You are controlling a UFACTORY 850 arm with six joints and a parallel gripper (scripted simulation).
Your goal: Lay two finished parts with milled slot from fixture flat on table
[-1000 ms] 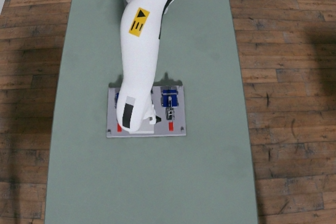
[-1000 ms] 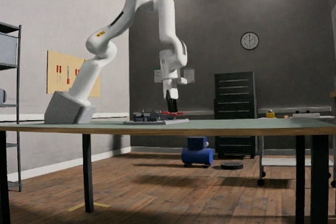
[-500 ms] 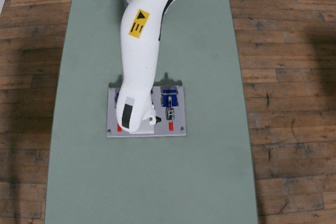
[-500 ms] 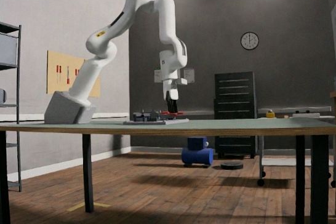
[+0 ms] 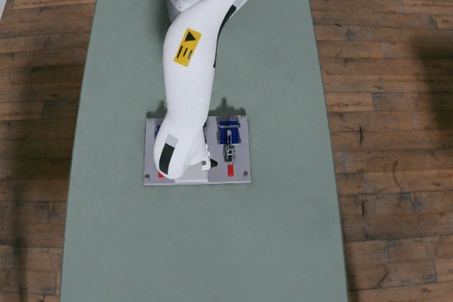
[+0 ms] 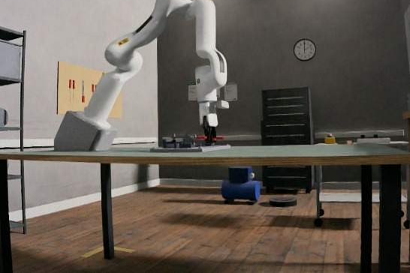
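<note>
The grey fixture plate (image 5: 239, 178) (image 6: 214, 148) lies in the middle of the green table. On its right side stands a blue toggle clamp (image 5: 228, 129) with a red handle (image 5: 230, 170). A second red handle (image 5: 160, 175) shows at the left front. My arm covers the left and middle stations from above, so the parts there are hidden. In the side view my gripper (image 6: 209, 135) points straight down over the front of the plate, at the height of the red handles (image 6: 218, 138). Its fingers are about half open, and I see nothing held between them.
The robot base (image 6: 80, 132) stands at the far end of the table (image 5: 207, 244). A shelf (image 6: 13, 78) stands at the left, with a dark cabinet (image 6: 287, 123) and a blue compressor (image 6: 240, 187) behind the table.
</note>
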